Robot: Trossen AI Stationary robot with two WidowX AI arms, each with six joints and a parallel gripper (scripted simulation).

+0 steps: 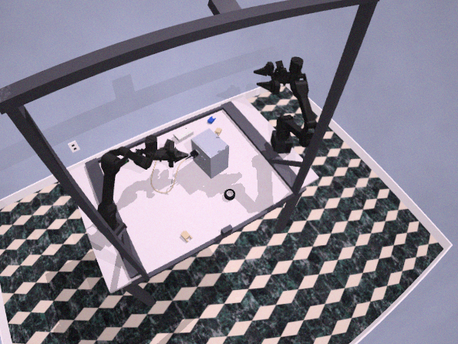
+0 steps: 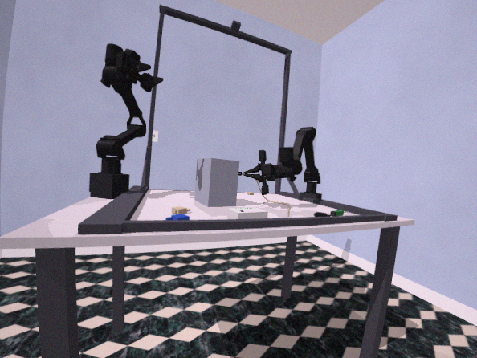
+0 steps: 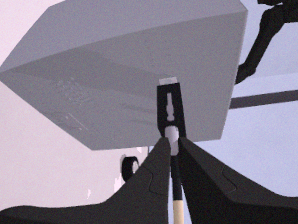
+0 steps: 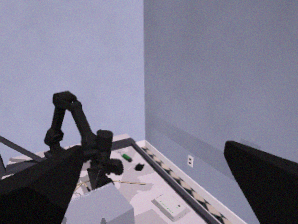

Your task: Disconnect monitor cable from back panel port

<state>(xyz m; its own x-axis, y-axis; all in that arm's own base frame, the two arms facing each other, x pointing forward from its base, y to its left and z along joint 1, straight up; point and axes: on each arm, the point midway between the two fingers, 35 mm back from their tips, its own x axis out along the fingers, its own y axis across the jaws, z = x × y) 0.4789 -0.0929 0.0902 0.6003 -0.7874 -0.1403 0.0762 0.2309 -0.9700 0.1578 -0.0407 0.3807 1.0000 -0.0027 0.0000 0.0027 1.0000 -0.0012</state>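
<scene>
Over the left part of the smooth, pale surface (image 1: 162, 224) (image 2: 44, 225) (image 3: 45, 165) (image 4: 145, 197), a thin beige cable (image 1: 166, 193) (image 2: 277, 201) (image 3: 178, 211) makes a loop. The left black, pointed pincer (image 1: 187, 155) (image 2: 244, 173) (image 3: 173, 140) is clamped on a grey cylindrical thumbscrew (image 3: 171, 133). The black, block-shaped plug (image 1: 194, 153) (image 2: 240, 173) (image 3: 177, 102) is at the side face of the grey, sharp-edged box (image 1: 210, 143) (image 2: 218, 182) (image 3: 120, 62) (image 4: 100, 205). Well apart, the right black pincer (image 1: 256, 77) (image 2: 156, 73) (image 4: 155, 146) has its fingers wide apart, with room around, before plain bluish walls (image 1: 173, 69) (image 2: 221, 100) (image 3: 267, 120) (image 4: 215, 70).
</scene>
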